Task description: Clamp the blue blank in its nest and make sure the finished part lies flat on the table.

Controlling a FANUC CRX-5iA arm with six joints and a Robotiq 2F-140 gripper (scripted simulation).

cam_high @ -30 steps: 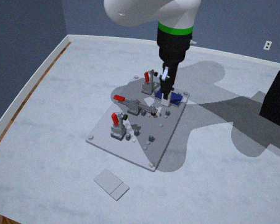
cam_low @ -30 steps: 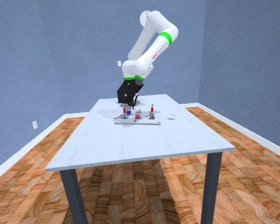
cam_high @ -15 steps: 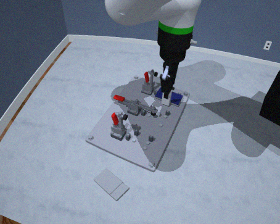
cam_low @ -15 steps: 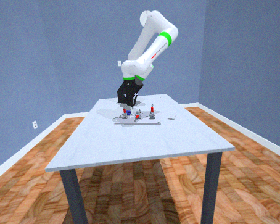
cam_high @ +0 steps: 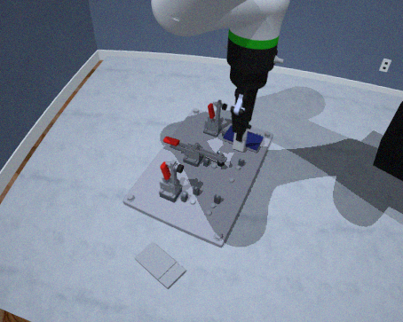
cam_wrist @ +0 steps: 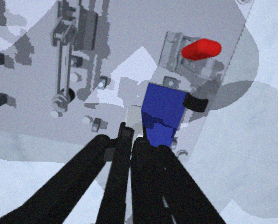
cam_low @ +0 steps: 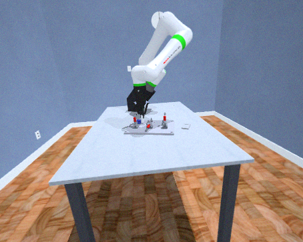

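Shut, empty claw (cam_high: 240, 144) (cam_low: 142, 117) (cam_wrist: 132, 115) beside the blue block (cam_high: 256, 140) (cam_low: 139, 121) (cam_wrist: 165, 106), perhaps touching it, near a raised red handle (cam_high: 211, 111) (cam_low: 135, 119) (cam_wrist: 201, 49).

The blue rectangular blank (cam_high: 255, 140) (cam_low: 139, 121) (cam_wrist: 164, 104) lies at the far right of the fixture (cam_high: 160, 206) (cam_low: 157, 132) (cam_wrist: 125, 22), exact seating unclear; the grey, slotted finished part (cam_high: 154, 260) (cam_low: 186, 126) lies flat on the near table (cam_high: 75, 208) (cam_low: 150, 153) (cam_wrist: 250, 175).

White arm, green bands (red lettering), black wrist
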